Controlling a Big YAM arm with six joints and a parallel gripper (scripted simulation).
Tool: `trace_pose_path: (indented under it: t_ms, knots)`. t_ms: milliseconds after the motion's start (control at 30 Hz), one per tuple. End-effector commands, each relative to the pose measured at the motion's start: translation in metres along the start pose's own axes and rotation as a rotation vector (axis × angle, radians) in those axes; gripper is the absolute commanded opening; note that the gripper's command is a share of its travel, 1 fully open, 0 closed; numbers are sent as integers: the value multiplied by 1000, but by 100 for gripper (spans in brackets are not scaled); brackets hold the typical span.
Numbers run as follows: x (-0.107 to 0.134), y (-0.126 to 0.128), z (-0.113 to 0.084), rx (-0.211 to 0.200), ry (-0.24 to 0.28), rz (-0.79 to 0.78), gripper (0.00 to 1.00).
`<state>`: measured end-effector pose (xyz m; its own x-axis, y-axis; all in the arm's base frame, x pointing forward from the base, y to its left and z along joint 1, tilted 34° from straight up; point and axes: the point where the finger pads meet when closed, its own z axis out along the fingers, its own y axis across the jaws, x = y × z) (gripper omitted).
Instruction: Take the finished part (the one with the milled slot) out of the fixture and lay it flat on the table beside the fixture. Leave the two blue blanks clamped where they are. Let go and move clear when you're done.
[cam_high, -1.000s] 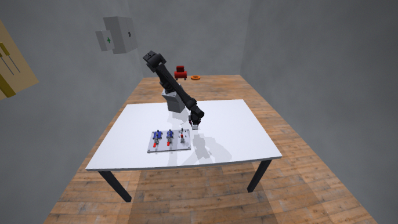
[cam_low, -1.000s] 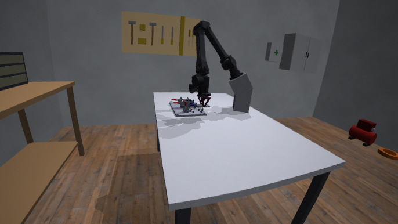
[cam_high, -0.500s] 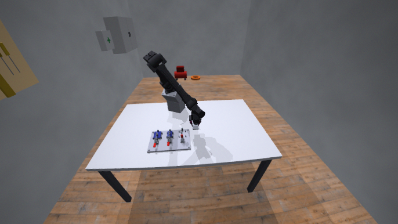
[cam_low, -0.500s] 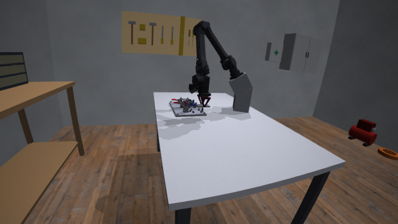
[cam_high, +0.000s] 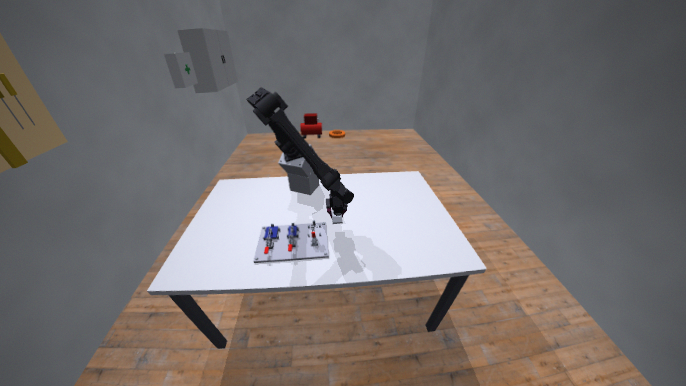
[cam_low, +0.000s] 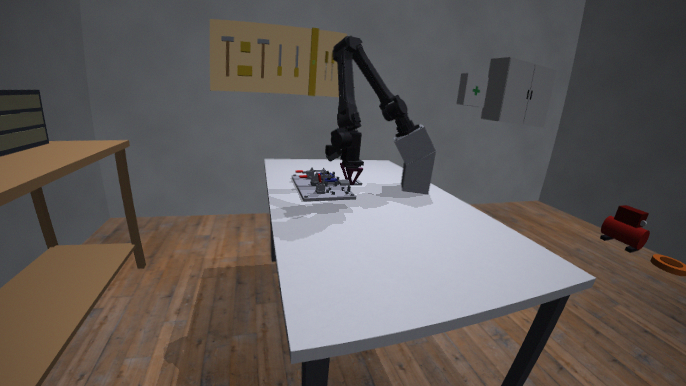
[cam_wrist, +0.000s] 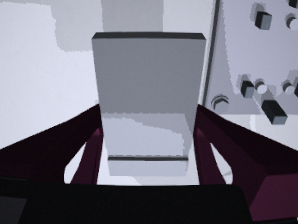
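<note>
- Jaws (cam_high: 337, 214) (cam_low: 353, 181) clamped on the finished part (cam_high: 337, 219) (cam_low: 345, 183) (cam_wrist: 149, 75), one finger against each side edge.
- Part is out of the fixture plate (cam_high: 320, 253) (cam_low: 327, 198) (cam_wrist: 250, 106), off the plate's edge at its open station. Wrist view has the plate edge just beside the part, bare worktop strip between.
- Part looks to be held above the worktop (cam_high: 400, 225) (cam_low: 425, 260) (cam_wrist: 30, 75); how high, can't tell. Not released.
- Milled slot: can't confirm. Wrist view shows a smooth grey face, dark end edge, and a dark line across near the fingers.
- Two blue blanks (cam_high: 271, 233) (cam_high: 292, 231) sit on the plate under their toggle clamps, red handles (cam_high: 266, 250) (cam_high: 290, 247) pointing to the worktop's near edge in the top view.
- Third station has no part in it; pins and blocks exposed. Its clamp (cam_high: 314, 237) (cam_low: 320, 186) carries a red tip too.
- Room: wide white stretch from the jaws to the worktop's right edge in the top view, only shadows on it. Arm base (cam_high: 303, 181) (cam_low: 417, 172) stands behind, apart from the plate. Tight side is the plate edge.
</note>
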<state>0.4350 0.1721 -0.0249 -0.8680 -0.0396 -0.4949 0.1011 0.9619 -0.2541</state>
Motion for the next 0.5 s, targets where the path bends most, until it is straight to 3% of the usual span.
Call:
trace_pose_path:
  t_ms: [0,467]
  knots:
    - [-6,16,-4,-14,-13,-9,0]
    - [-7,16,-5,-17,-17,-6,0]
